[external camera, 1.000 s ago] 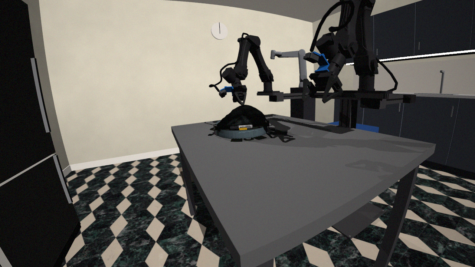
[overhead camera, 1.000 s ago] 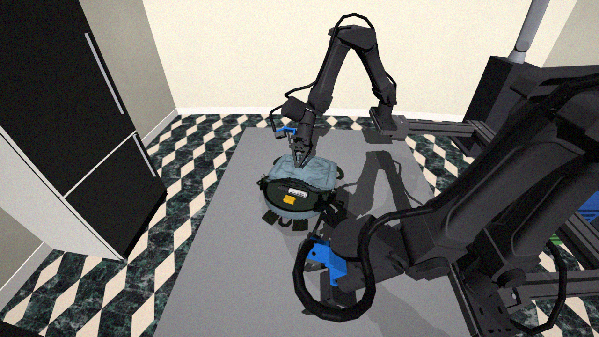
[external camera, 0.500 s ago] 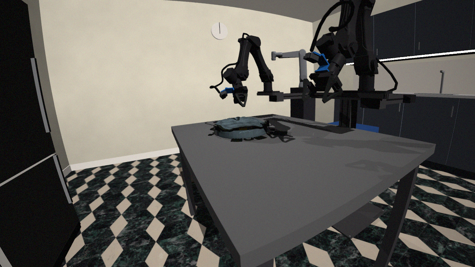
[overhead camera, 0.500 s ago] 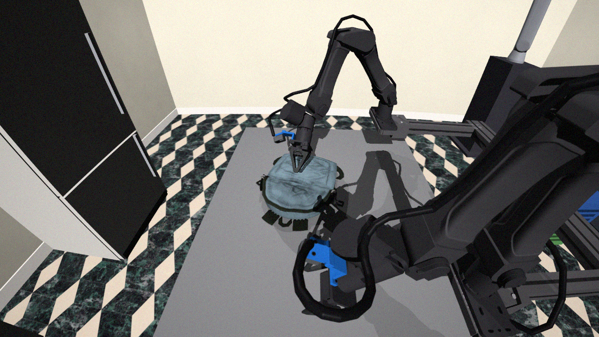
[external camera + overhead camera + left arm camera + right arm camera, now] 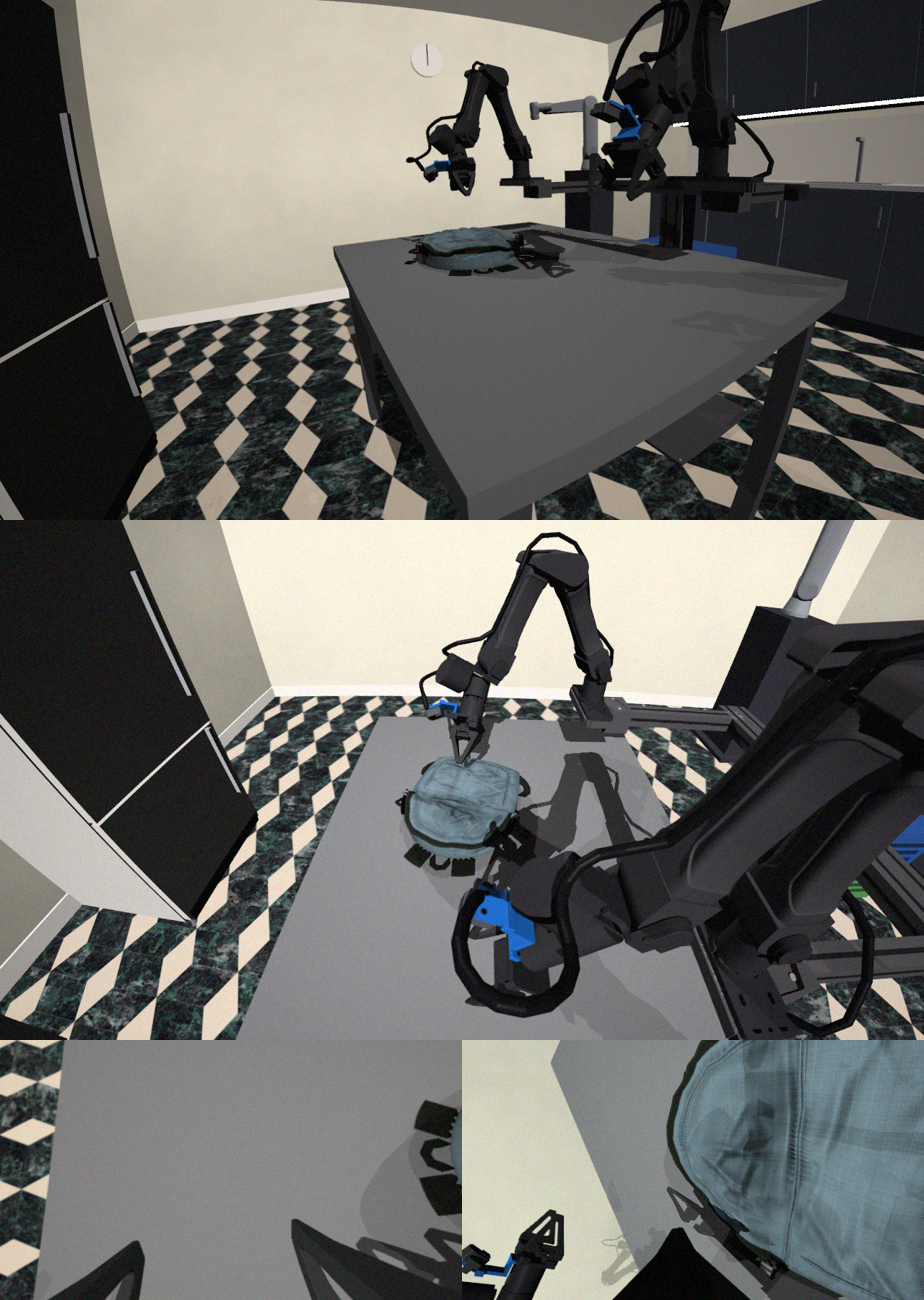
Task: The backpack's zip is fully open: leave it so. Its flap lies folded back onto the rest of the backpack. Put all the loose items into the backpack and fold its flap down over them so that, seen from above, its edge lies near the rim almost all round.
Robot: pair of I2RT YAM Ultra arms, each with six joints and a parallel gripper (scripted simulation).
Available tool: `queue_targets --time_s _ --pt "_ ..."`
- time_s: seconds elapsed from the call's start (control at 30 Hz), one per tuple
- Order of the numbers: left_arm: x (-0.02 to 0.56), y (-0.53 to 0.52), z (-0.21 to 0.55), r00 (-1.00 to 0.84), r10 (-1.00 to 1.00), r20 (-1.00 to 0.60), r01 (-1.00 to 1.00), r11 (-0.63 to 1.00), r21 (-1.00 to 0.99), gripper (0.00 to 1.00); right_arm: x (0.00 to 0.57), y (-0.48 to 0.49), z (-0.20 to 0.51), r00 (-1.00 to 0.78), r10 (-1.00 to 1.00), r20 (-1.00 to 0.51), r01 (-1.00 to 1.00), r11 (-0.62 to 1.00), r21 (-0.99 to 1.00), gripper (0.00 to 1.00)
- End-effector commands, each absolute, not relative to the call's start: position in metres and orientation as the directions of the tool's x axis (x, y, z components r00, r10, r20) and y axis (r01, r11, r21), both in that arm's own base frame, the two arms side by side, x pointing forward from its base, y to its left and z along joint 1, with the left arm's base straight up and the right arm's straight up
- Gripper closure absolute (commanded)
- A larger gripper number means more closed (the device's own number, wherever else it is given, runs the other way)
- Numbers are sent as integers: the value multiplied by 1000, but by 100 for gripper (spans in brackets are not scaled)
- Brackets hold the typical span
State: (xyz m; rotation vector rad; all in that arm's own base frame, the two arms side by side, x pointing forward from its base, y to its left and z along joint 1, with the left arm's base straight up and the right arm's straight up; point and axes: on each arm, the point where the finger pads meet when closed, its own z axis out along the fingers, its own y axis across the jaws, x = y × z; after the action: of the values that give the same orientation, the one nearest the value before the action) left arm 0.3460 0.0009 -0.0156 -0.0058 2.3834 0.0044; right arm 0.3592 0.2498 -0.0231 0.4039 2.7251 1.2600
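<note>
Pressed together at its tips, the right tool (image 5: 460, 761) (image 5: 466, 192) (image 5: 678, 1236) points down above the backpack (image 5: 471, 781) (image 5: 468, 260) (image 5: 458, 1148) (image 5: 859, 1148), apart from it; the left tool (image 5: 615, 192) (image 5: 216, 1238) (image 5: 556, 1212) is spread wide with nothing between its fingers, higher over the tabletop (image 5: 362, 908) (image 5: 517, 362) (image 5: 216, 1130) (image 5: 624, 1094).

That tabletop is matte grey, with straight edges. Below it runs a floor (image 5: 282, 872) (image 5: 300, 439) (image 5: 30, 1132) of cream diamonds and dark green, marbled tiles. Around it are cream walls (image 5: 388, 617) (image 5: 226, 161) (image 5: 516, 1130), one round white clock (image 5: 426, 60), dark cupboards (image 5: 833, 239) and one tall black-fronted unit (image 5: 161, 649) (image 5: 51, 193) with two pale bar handles.

One backpack, rounded and low, lies on the tabletop. Its pale blue cloth is creased and stitched, with a raised seam across it. One flap (image 5: 445, 817) (image 5: 460, 244) (image 5: 733, 1130), dark-edged, is down over the opening, its curved edge near the rim from above. From the side a narrow gap shows at the front, with a yellowish sliver (image 5: 474, 250) inside. Two broad black tabs (image 5: 419, 854) (image 5: 434, 1119) and one black loop (image 5: 434, 866) (image 5: 426, 1153) stick out along the front.

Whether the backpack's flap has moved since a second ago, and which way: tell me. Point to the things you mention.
Yes. The backpack's flap (image 5: 449, 817) (image 5: 468, 240) (image 5: 730, 1129) has dropped toward the tabletop (image 5: 355, 908) (image 5: 548, 336) (image 5: 216, 1148) (image 5: 606, 1112), from standing raised to lying over the opening.
</note>
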Motion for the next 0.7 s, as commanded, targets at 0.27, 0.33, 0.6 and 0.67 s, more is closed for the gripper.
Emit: queue_targets --time_s 0.27,0.33,0.6,0.67 --pt "354 -1 -9 -712 1 -703 0 1000 1 10 354 222 9 -964 266 -9 162 613 773 100" --pt "354 -1 -9 -712 1 -703 0 1000 1 10 344 228 5 -969 246 3 160 619 769 100" --pt "354 -1 -9 -712 1 -703 0 1000 1 10 357 202 29 -956 279 -94 125 674 728 10" --pt "354 -1 -9 -712 1 -703 0 1000 1 10 361 192 46 -948 279 -151 96 706 701 10"
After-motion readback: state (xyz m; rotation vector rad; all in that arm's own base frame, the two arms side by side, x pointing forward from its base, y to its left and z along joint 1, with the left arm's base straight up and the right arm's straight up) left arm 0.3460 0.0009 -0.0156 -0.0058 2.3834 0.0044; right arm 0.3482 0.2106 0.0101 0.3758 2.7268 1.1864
